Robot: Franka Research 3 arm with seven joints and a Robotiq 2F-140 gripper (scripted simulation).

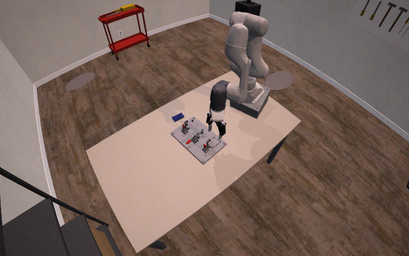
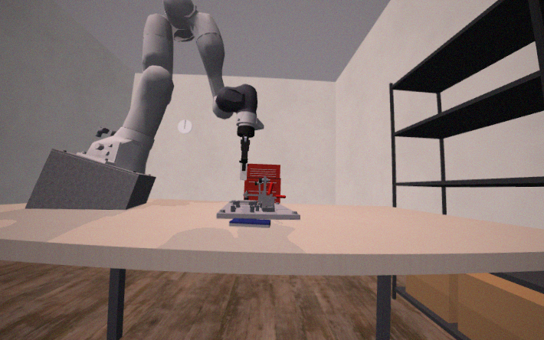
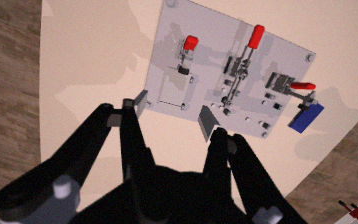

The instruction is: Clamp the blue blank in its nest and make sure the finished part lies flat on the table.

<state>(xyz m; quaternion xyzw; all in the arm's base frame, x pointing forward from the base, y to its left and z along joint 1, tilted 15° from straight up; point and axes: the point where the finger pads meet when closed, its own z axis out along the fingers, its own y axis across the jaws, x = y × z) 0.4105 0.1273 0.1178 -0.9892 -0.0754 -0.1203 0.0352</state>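
Note:
My gripper point(image 1: 215, 132) point(image 2: 243, 174) point(image 3: 174, 106) is open and empty, above the plate's edge beside the finished part. The finished part point(image 1: 214, 142) point(image 3: 172, 90), pale grey, lies in the end nest; its slot cannot be made out. That nest's clamp point(image 1: 206, 146) point(image 3: 184, 59) seems to have its bar raised. The middle clamp point(image 1: 195, 137) point(image 3: 237, 67) has its red handle low and outward, its bar reaching over its vacant nest. The far clamp point(image 1: 185, 127) point(image 3: 281, 82) has its bar up, beside a vacant nest. The blue blank point(image 1: 177, 116) point(image 2: 250, 222) point(image 3: 305, 119) lies flat on the table.
The grey fixture plate point(image 1: 200, 156) point(image 2: 258, 216) point(image 3: 210, 22) carries all three nests and clamps. The blank lies just off its far-clamp end. The robot's base block point(image 1: 246, 108) point(image 2: 83, 185) stands on the table point(image 1: 155, 177) point(image 2: 350, 236).

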